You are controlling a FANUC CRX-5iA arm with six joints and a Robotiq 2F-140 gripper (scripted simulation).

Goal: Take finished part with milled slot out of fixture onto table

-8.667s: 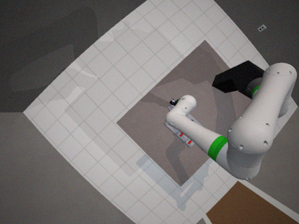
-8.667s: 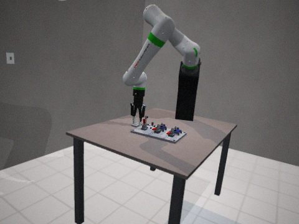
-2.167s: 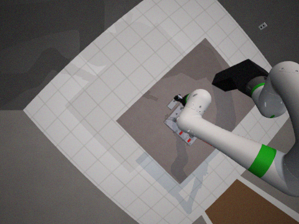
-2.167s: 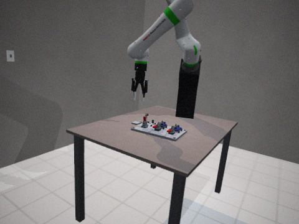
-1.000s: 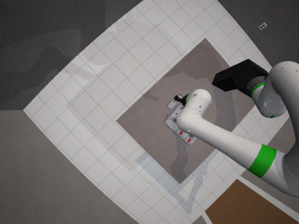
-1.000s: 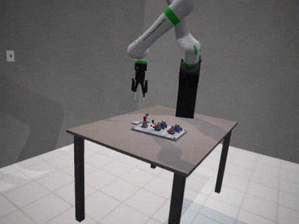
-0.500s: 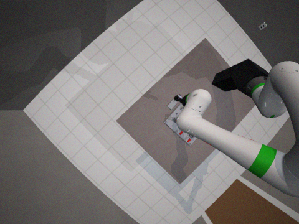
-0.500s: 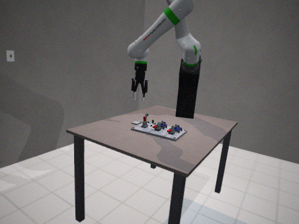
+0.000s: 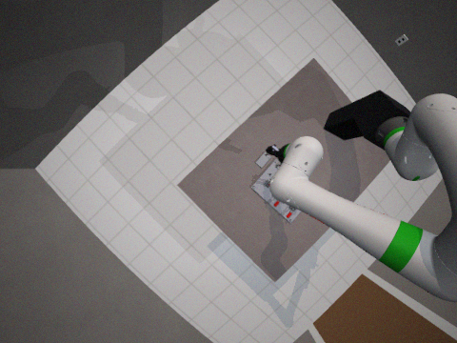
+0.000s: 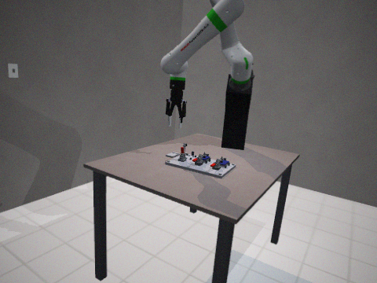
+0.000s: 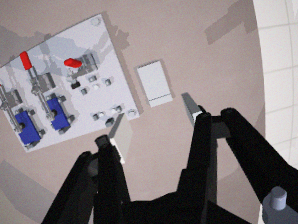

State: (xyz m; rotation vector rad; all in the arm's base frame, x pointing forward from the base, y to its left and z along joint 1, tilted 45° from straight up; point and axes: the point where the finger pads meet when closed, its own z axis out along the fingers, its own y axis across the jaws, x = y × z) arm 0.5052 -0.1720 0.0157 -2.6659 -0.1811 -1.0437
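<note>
The finished part, a pale metal block, lies on the table beside the fixture plate, with a thin line across it near one end. Two blue blanks sit in their nests with clamp arms over them. They also show in the exterior view, one blank to the right of the other blank. The third nest is empty; its clamp's red handle stands up. My gripper is open and empty, high above the table.
The brown table top carries the fixture. The clamps' red handles stick out from the clamp row. The arm's black pedestal stands behind the table.
</note>
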